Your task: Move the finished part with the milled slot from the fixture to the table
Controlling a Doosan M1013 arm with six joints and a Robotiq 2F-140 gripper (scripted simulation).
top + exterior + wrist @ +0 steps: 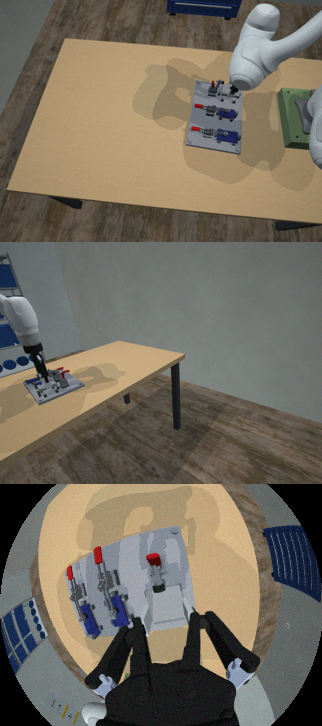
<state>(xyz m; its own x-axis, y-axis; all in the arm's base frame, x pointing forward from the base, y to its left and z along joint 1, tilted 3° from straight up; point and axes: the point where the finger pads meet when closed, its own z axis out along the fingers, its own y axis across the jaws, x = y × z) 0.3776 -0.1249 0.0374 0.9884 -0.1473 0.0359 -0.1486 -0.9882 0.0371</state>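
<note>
The grey fixture plate [195, 118] [75, 384] [174, 544] lies on the table, right of its middle. My gripper [234, 91] [46, 379] [166, 607] points down at the far nest and is shut on the grey finished part [234, 96] [166, 609]. I cannot tell whether the part is clear of its pads. That nest's clamp [212, 84] [155, 560] stands open with its red handle upright. The two blue blanks [226, 113] [228, 136] [119, 609] [88, 621] sit in the other two nests. Their clamps' red handles [199, 105] [195, 128] lie flat.
A green base block [288, 117] stands at the table's right edge beside the fixture, with the white arm [255, 59] arching over it. A blue cabinet [204, 7] stands behind the table. A shelf with blue bins [7, 281] is at the far left.
</note>
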